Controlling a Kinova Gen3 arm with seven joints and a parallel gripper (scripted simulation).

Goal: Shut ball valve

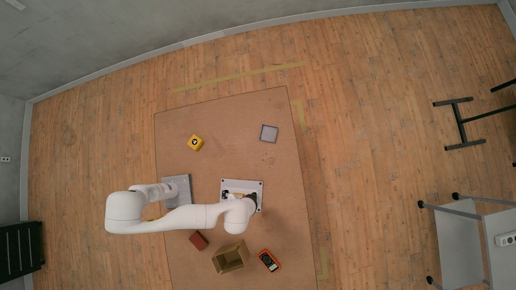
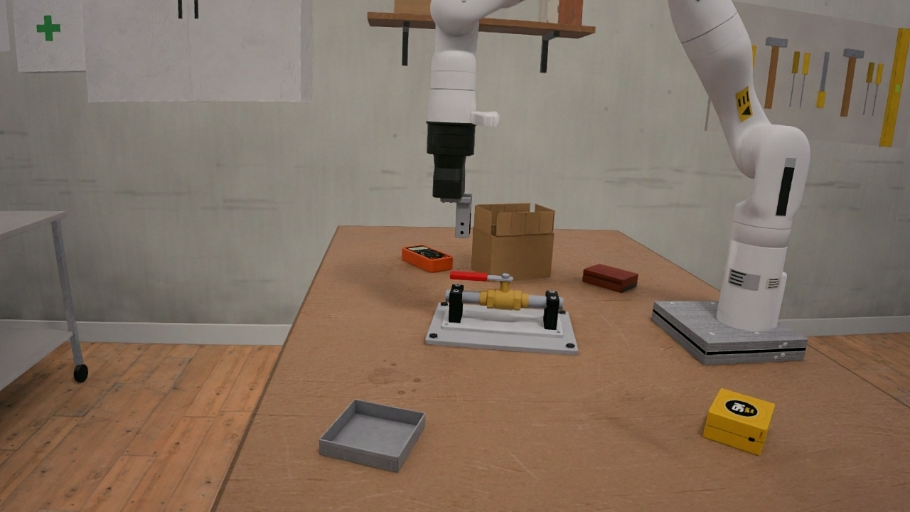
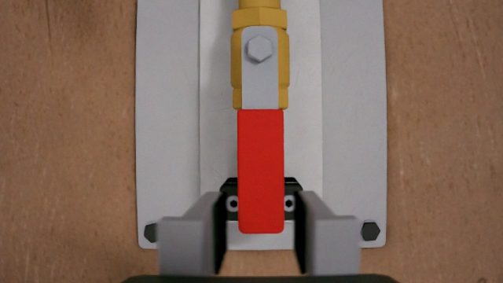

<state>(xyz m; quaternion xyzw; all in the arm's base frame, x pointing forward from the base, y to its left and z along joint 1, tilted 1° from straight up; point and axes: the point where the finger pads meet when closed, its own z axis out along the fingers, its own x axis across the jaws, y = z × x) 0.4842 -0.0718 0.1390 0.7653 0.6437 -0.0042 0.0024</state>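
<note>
gripper (image 2: 462,224) hanging half-open, gripping nothing | valve (image 2: 502,298) sitting on table (image 2: 572,414) | plank floor (image 2: 127,420) showing around

Your arm (image 2: 738,95) rises from its base at the table's 3 o'clock side in the exterior view, arches overhead and drops the wrist (image 2: 451,76) straight down. Your gripper (image 2: 463,224) hangs in the air, pointing vertically downward. In the wrist view its two grey fingers stand partway together, roughly half their spread, gripping nothing.
</note>
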